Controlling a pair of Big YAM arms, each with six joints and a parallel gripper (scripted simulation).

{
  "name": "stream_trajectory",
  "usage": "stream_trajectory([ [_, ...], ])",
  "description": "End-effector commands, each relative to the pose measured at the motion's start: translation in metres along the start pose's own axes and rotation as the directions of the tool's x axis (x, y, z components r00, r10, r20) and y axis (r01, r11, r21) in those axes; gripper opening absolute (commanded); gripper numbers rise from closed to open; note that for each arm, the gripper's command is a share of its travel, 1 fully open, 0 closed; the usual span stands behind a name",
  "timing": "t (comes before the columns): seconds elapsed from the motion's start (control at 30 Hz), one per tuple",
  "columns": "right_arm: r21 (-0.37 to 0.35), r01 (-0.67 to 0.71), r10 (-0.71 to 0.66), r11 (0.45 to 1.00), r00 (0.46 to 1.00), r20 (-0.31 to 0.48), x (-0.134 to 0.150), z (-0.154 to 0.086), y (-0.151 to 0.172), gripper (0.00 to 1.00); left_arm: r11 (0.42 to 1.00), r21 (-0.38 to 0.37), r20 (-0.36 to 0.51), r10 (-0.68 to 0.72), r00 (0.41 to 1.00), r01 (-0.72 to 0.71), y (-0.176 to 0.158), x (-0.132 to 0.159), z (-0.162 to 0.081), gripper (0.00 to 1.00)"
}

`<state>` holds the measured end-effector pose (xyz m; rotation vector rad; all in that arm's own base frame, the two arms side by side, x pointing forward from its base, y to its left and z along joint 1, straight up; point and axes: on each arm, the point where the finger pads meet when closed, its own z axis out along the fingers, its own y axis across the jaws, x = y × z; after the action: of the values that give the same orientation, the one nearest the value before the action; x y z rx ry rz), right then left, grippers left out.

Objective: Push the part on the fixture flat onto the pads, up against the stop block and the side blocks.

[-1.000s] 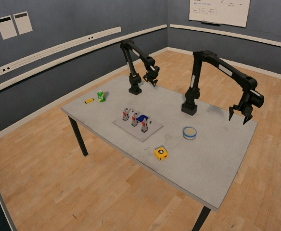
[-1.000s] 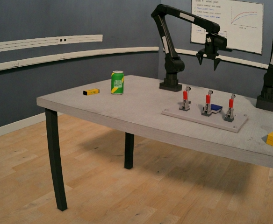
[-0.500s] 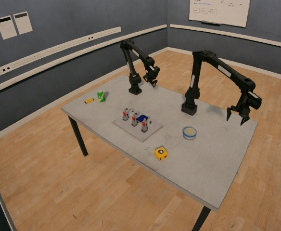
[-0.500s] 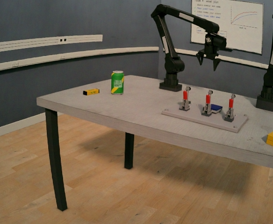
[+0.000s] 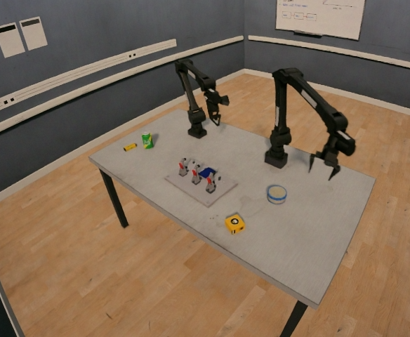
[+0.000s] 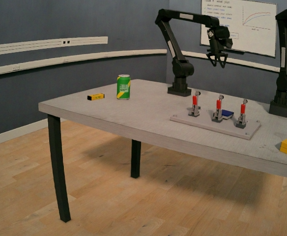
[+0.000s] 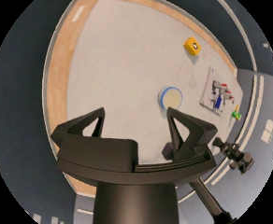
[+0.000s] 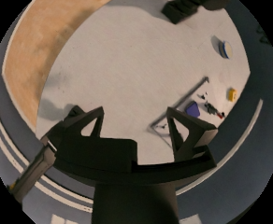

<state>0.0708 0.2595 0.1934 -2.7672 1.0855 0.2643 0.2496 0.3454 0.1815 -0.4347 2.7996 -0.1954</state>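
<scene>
A flat blue part [image 5: 207, 171] lies on the grey fixture plate [image 5: 201, 184] behind three clamps with red handles [image 5: 196, 175]. It also shows in the exterior view [image 6: 227, 113], partly hidden by the middle clamp [image 6: 217, 110]. I cannot tell its tilt, nor see the pads and blocks. My left gripper [image 5: 323, 165] is open and empty, hanging above the table to the right of the fixture and far from it. My right gripper [image 5: 216, 117] [image 6: 216, 61] is open and empty, high above the table's back, near its own base. The fixture is small in both wrist views [image 7: 219, 93] [image 8: 189, 111].
A blue and white round dish [image 5: 276, 194] and a yellow box [image 5: 234, 223] stand on the table to the right of and in front of the fixture. A green can [image 5: 147, 140] and a small yellow block [image 5: 129, 147] stand at the far left.
</scene>
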Motion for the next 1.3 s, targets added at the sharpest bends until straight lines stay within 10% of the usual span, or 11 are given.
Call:
stream_trajectory([
  [0.0, 0.109, -0.221, 0.219, 0.969, 0.975, 0.028, 0.009, -0.011, -0.011, 1.00, 0.998, -0.013, 0.033, 0.061, 0.998, -0.060, -0.029, -0.002, 0.002, 1.00],
  [0.4, 0.303, -0.585, 0.529, 0.752, 0.811, 0.251, 0.020, -0.059, -0.043, 1.00, 0.984, 0.005, 0.094, 0.175, 0.980, -0.176, -0.118, 0.009, 0.029, 1.00],
  [0.57, 0.342, -0.757, 0.634, 0.557, 0.654, 0.413, 0.035, -0.088, -0.055, 1.00, 0.969, 0.046, 0.106, 0.238, 0.966, -0.244, -0.182, 0.034, 0.062, 1.00],
  [0.87, 0.270, -0.930, 0.657, 0.248, 0.366, 0.659, 0.052, -0.130, -0.062, 1.00, 0.930, 0.086, 0.163, 0.340, 0.926, -0.357, -0.286, 0.056, 0.102, 1.00],
  [1.13, 0.196, -0.977, 0.588, 0.085, 0.208, 0.782, 0.065, -0.164, -0.063, 1.00, 0.874, 0.118, 0.174, 0.449, 0.876, -0.471, -0.371, 0.080, 0.146, 1.00],
  [1.27, 0.204, -0.976, 0.564, 0.082, 0.214, 0.797, 0.065, -0.170, -0.062, 1.00, 0.820, 0.117, 0.228, 0.527, 0.818, -0.561, -0.426, 0.080, 0.156, 1.00],
])
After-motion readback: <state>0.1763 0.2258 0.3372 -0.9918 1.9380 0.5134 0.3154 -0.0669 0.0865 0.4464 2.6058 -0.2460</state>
